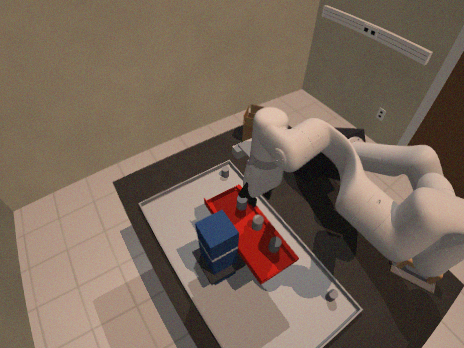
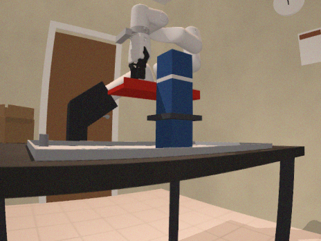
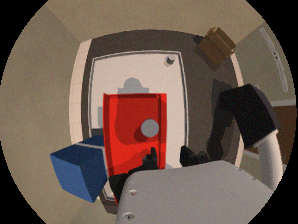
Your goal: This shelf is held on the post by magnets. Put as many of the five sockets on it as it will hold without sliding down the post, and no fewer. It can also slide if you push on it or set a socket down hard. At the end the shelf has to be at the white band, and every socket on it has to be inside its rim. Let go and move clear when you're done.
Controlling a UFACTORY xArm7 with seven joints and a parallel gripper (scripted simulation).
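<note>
The red shelf [image 1: 257, 255] [image 2: 138, 89] [image 3: 131, 106] is on the blue post [image 1: 218, 235] [image 2: 174, 104] [image 3: 77, 172]. In the exterior view it shows slightly below the white band [image 2: 172, 76]; its exact height against the band is unclear. Three grey sockets stand inside the rim: one at the far end [image 1: 241, 203] [image 3: 150, 128], one in the middle [image 1: 257, 222], one nearer the other end [image 1: 274, 244]. Two more sockets [image 1: 225, 173] [image 1: 331, 295] are on the white tray. My gripper [image 1: 248, 197] [image 3: 167, 154] is partly open, low beside the far-end socket, with nothing seen between its fingers.
The white tray [image 1: 170, 215] [image 2: 104, 152] has a low grey rim. A dark collar [image 2: 174, 117] surrounds the post below the shelf. The post rises above the shelf on one long side. A cardboard box [image 2: 16, 125] [image 3: 216, 47] stands beyond the tray.
</note>
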